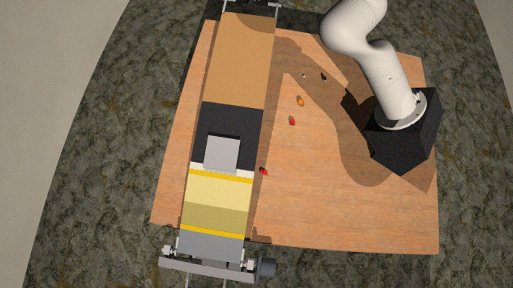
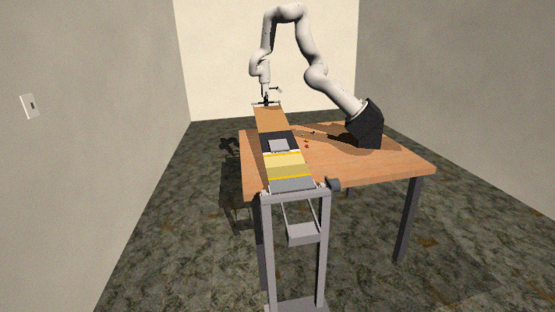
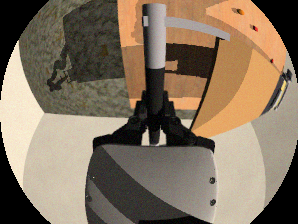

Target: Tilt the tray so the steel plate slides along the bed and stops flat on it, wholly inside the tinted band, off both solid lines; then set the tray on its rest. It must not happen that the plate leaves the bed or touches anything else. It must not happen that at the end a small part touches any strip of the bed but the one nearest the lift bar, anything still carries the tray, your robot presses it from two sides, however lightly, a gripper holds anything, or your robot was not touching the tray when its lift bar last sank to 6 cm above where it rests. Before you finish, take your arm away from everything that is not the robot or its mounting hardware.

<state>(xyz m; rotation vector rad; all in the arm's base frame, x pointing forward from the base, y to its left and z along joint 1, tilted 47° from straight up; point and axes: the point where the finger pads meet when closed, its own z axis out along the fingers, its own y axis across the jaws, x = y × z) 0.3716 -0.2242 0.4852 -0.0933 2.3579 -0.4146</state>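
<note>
Jaws of the gripper (image 1: 250, 0) clamp the tray's handle (image 1: 251, 1) past the table's far edge; steel plate (image 1: 221, 153) overlaps the upper yellow line (image 1: 220, 176).

I work in a small, bare room. Grey walls (image 2: 82, 136) close in on both sides, and the back wall (image 2: 229, 37) is a brighter cream. The floor (image 2: 450, 250) is dark mottled stone. A wooden table (image 2: 368, 168) stands on dark legs and casts a shadow toward the left wall. A small white plate (image 2: 29, 105) with a dark slot sits on that wall; it may be a switch, though I can't tell.
</note>
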